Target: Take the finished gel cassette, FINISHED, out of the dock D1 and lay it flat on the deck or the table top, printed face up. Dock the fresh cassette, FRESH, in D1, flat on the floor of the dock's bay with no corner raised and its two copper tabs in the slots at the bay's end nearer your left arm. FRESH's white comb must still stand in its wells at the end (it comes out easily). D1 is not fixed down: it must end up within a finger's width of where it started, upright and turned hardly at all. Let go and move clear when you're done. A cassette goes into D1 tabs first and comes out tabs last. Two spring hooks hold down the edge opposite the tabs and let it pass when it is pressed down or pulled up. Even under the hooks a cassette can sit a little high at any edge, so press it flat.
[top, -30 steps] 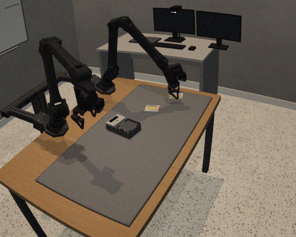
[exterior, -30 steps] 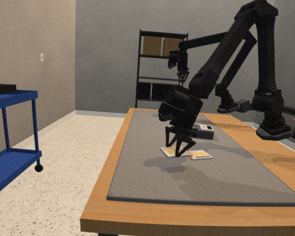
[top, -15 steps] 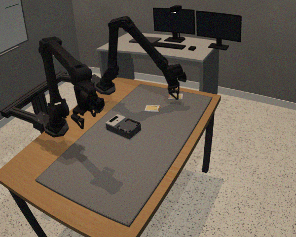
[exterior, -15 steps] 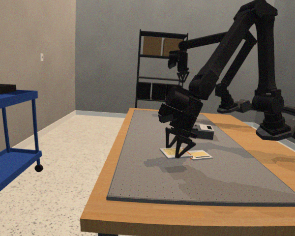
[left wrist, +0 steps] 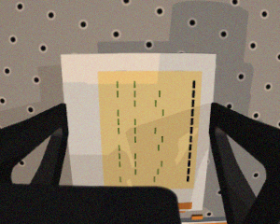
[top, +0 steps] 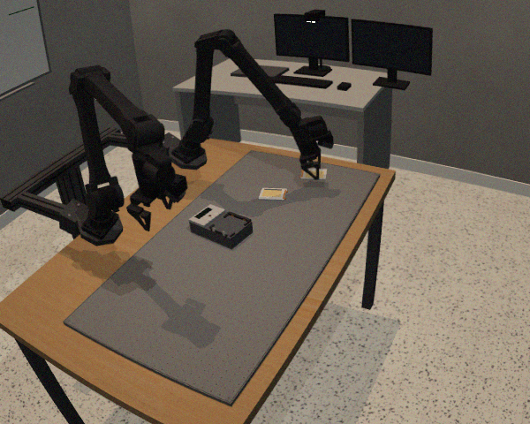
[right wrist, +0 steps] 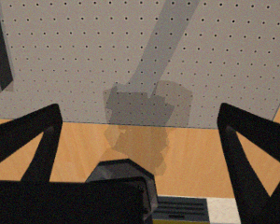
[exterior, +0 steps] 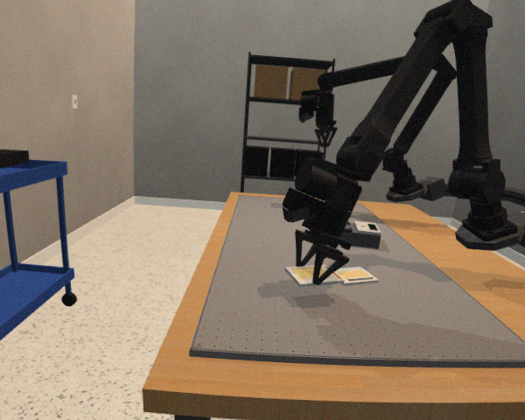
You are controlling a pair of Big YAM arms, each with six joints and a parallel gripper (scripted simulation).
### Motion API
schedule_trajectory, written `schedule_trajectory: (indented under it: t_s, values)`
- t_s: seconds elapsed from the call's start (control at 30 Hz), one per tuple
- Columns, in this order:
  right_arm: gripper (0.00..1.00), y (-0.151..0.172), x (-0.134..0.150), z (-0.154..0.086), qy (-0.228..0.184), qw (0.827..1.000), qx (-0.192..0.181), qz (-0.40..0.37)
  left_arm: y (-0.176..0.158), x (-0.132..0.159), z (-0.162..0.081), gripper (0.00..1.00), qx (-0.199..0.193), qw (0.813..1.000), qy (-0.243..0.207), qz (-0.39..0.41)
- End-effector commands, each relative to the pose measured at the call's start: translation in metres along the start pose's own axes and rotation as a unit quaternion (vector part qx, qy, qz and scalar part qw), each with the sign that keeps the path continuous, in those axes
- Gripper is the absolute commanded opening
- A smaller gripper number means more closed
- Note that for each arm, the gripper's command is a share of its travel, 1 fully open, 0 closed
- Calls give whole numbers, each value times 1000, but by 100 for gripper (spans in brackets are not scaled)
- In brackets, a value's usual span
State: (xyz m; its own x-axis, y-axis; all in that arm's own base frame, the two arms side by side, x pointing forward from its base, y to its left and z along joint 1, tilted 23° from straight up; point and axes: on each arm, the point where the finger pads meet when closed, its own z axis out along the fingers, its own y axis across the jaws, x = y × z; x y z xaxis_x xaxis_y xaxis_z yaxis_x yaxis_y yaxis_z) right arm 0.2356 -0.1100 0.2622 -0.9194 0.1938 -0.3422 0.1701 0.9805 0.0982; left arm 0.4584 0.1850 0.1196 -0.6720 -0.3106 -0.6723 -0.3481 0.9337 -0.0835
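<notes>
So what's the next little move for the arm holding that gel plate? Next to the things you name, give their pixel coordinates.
Probably ease the gel plate (top: 321, 175) (exterior: 298, 274) (left wrist: 145, 131) straight down and then let go: the left gripper (top: 316, 176) (exterior: 306, 273) (left wrist: 138, 112) grips its sides, printed face up, over the grey mat (top: 238, 291) (exterior: 254, 334) (left wrist: 14, 70), and the dock's bay (top: 230, 223) is vacant.

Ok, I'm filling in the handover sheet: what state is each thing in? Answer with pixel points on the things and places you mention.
Left claw (top: 314, 174) (exterior: 307, 273) (left wrist: 138, 117): shut on FINISHED
Right claw (top: 157, 217) (exterior: 325, 143) (right wrist: 139, 112): open
FINISHED (top: 321, 173) (exterior: 303, 273) (left wrist: 145, 107): gripped, face up
FRESH (top: 272, 193) (exterior: 355, 274) (left wrist: 196, 217): undocked, lying on deck
Dock D1 (top: 210, 234) (exterior: 367, 238) (right wrist: 2, 51): upright, bay vacant
Monitors (top: 311, 41): dark
</notes>
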Motion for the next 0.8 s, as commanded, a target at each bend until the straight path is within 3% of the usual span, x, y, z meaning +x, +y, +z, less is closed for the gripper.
schedule_trajectory:
  t_s: [0.0,0.77]
  values:
    - [100,-4,-19,-25,-23,1000,9,5,1,5,9,0,-2,1000,3,-3]
    - [100,-4,-19,-25,-23,1000,9,5,-4,10,20,0,1,1000,5,-3]
